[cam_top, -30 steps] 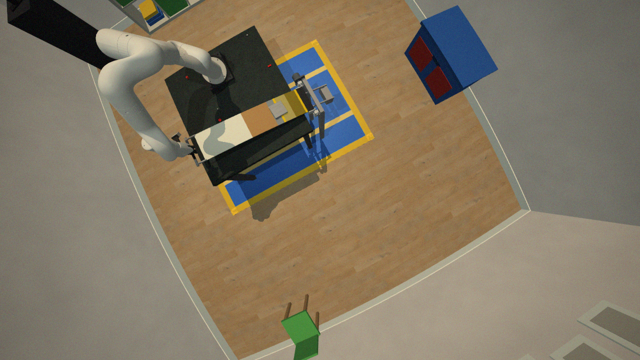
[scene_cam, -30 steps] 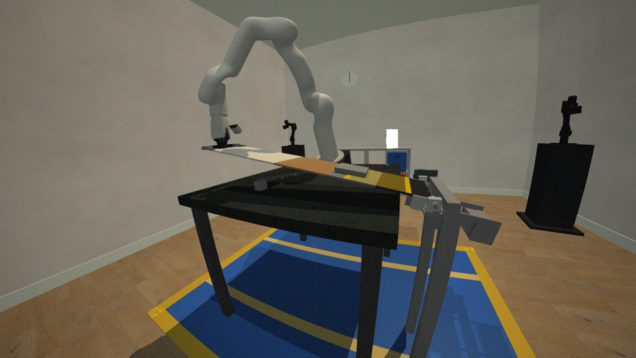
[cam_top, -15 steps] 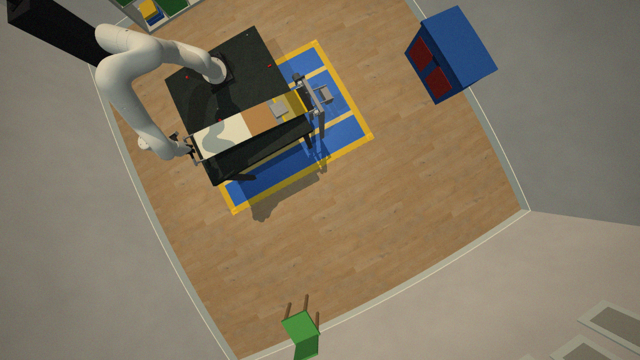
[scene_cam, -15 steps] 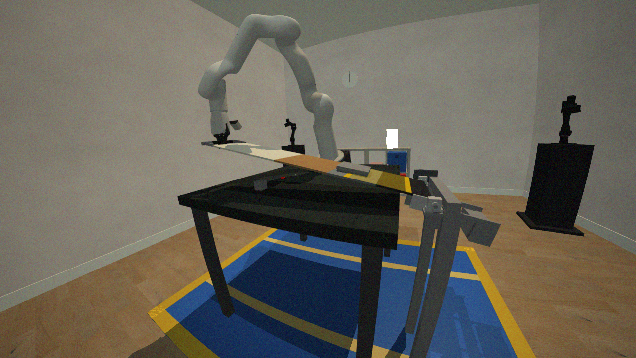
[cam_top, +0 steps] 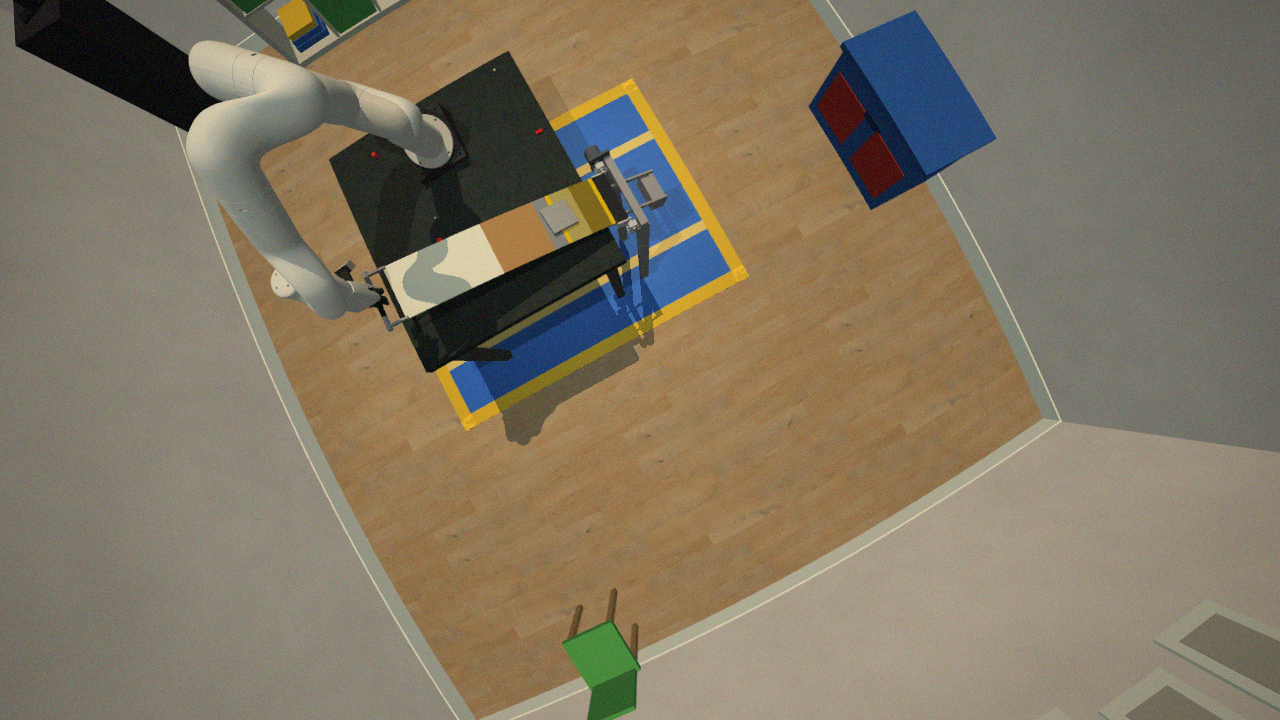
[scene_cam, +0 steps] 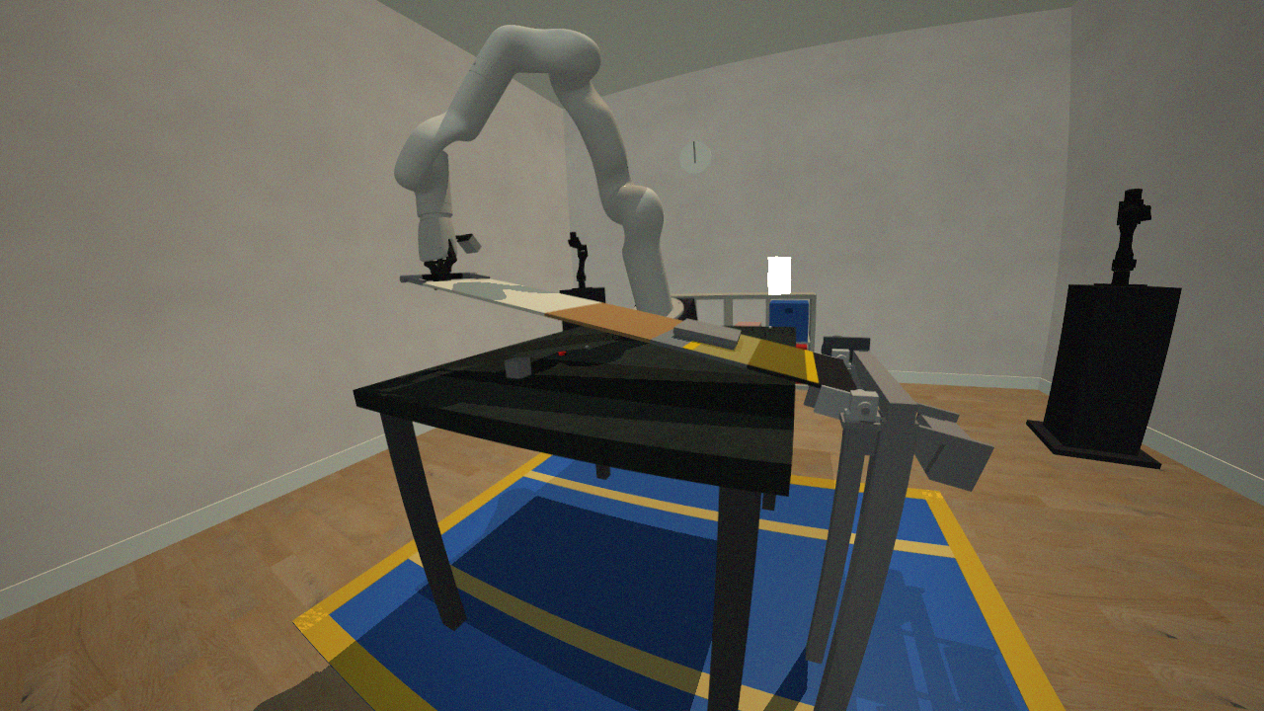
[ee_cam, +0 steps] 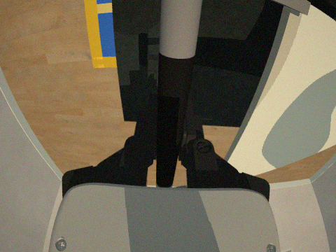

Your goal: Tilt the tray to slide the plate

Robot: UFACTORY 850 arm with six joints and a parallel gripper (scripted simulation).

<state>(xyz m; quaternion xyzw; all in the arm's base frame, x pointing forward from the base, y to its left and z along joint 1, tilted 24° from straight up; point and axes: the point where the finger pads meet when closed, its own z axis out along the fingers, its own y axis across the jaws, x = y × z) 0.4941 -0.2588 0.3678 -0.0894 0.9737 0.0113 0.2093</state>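
Steel plate (cam_top: 558, 215) edges blurred, gripper (ee_cam: 166, 164) fingertips hidden

dark bench on a blue mat

the black bench (scene_cam: 565, 415) stands on four legs on a blue, yellow-bordered mat (scene_cam: 884, 521). the arm's base (cam_top: 435, 143) sits on its top. a small grey block (scene_cam: 515, 366) and tiny red markers (cam_top: 538, 130) lie there too.
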